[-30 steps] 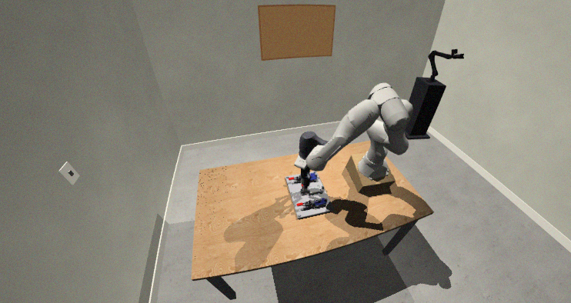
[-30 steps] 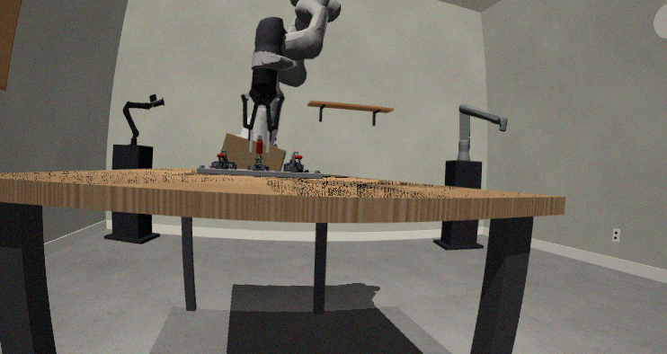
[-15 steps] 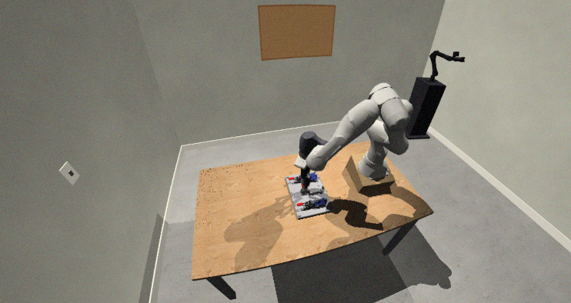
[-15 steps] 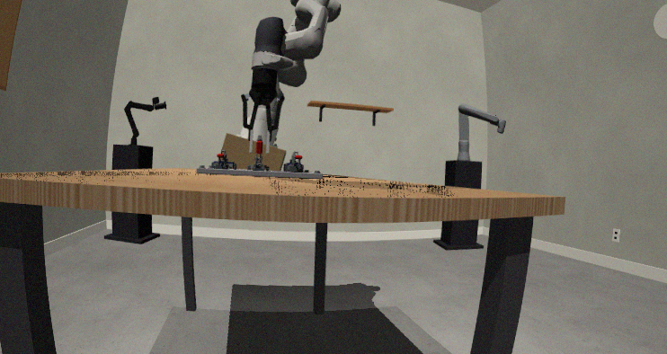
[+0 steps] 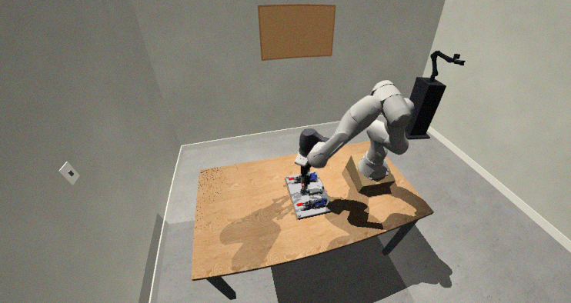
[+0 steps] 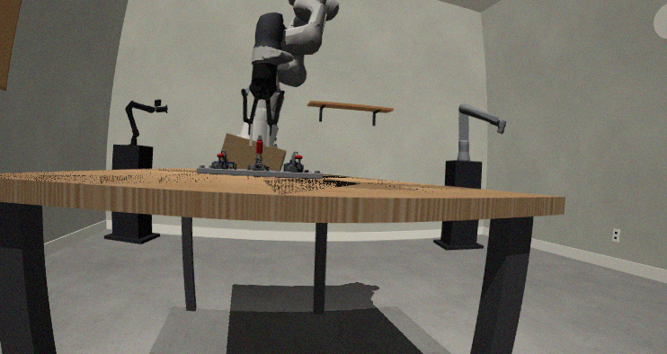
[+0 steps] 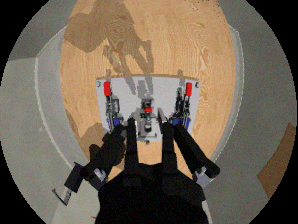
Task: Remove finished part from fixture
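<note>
Fingers: partly open, holding nothing, hanging above the middle clamp.
Finished part: below the fingers, seated in the fixture.
Left: grip, lift, lay on surface.

I worked in a bare workshop room: a wooden bench carrying a clamping fixture, grey walls, a corkboard, and camera stands on pedestals.
</note>
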`<act>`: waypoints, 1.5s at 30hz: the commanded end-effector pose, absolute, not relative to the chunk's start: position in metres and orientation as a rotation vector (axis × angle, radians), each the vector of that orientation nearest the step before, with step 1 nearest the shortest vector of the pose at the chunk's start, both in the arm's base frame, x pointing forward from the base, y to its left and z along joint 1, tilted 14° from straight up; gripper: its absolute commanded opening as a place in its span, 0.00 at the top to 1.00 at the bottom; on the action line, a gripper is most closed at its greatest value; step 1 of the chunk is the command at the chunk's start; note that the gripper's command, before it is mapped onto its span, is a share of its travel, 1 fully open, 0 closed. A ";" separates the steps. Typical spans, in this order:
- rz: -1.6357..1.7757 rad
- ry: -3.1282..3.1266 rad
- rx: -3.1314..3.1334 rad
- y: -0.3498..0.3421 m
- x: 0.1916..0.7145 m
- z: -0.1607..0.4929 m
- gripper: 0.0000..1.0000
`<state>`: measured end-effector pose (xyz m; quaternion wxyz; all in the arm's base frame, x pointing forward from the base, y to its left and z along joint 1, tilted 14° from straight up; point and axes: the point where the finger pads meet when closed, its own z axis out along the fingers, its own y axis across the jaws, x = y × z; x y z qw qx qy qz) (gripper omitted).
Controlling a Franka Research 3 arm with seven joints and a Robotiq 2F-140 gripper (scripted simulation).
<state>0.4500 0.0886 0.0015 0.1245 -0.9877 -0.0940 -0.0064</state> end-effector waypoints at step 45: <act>0.000 -0.252 -2.883 0.081 0.448 0.033 0.72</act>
